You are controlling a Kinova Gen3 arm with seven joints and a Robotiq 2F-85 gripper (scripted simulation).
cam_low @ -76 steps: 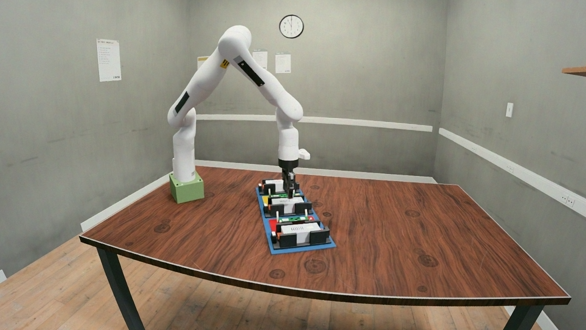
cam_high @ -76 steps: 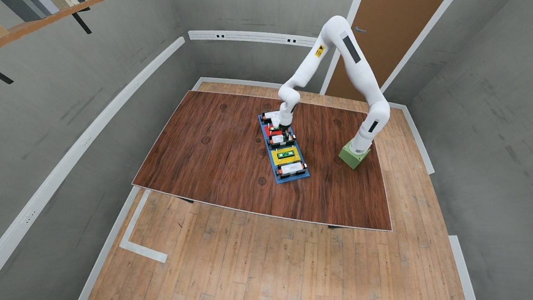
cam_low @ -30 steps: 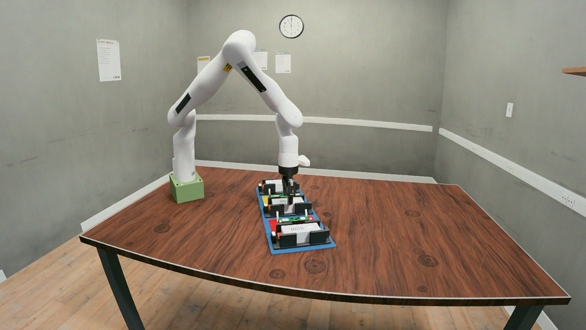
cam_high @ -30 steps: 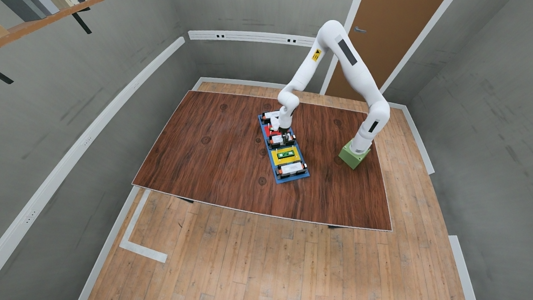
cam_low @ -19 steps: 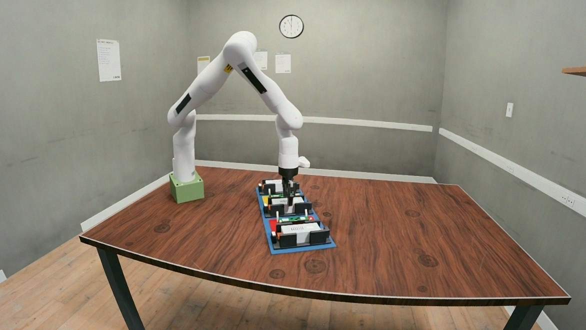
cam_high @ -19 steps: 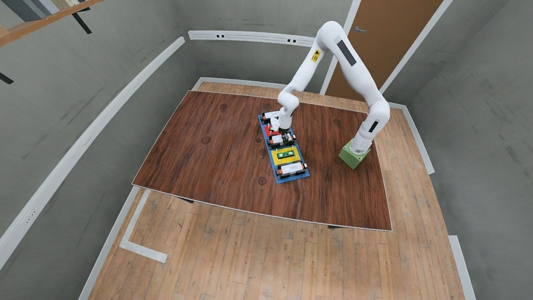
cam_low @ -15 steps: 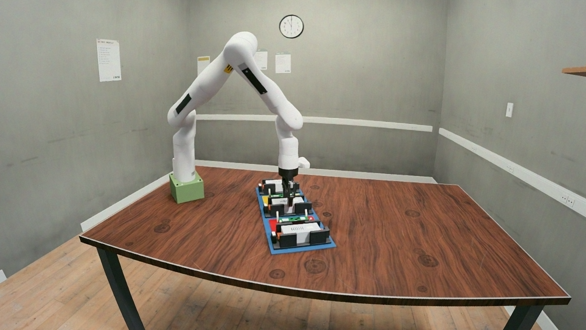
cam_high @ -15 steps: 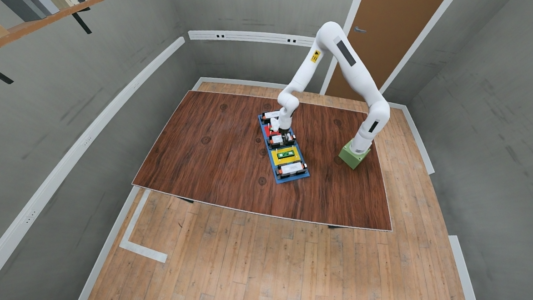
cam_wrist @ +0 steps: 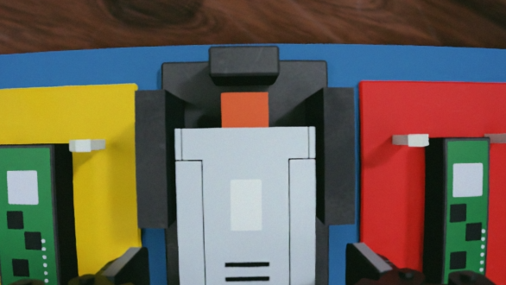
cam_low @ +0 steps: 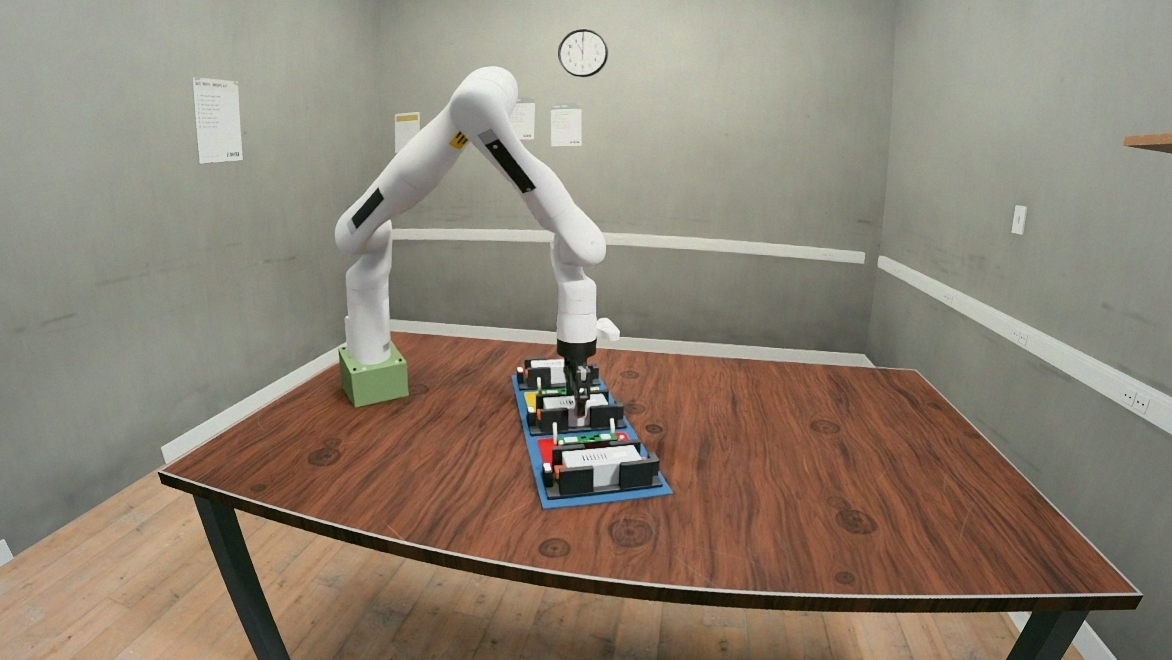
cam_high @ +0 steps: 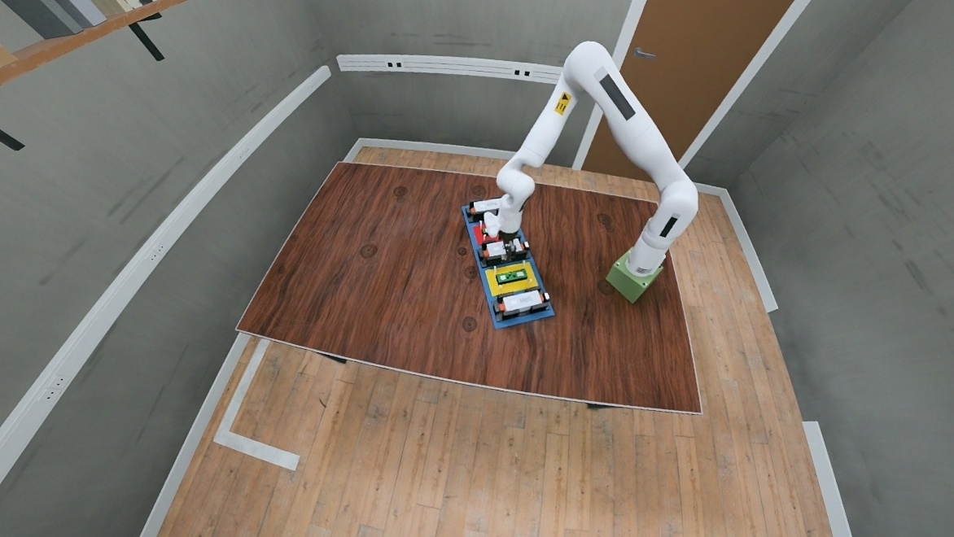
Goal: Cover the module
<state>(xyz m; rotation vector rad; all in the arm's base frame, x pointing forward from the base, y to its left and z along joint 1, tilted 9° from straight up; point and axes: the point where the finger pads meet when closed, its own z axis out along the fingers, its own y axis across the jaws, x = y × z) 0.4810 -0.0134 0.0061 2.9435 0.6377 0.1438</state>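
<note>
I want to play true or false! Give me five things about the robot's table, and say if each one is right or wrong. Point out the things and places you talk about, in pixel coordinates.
1. The claw [cam_high: 508,247] [cam_low: 581,408] is open. True.
2. The claw is over the cover nearest the green block. False: it is over the middle cover [cam_high: 495,250] [cam_wrist: 245,194].
3. The middle cover sits between the yellow plate [cam_high: 493,285] [cam_wrist: 105,117] and the red plate [cam_high: 478,233] [cam_wrist: 388,108]. True.
4. The yellow plate's module [cam_high: 512,276] [cam_wrist: 28,216] already has a cover on it. False: its green top is bare.
5. An orange piece [cam_wrist: 244,110] sticks out at one end of the middle cover. True.
</note>
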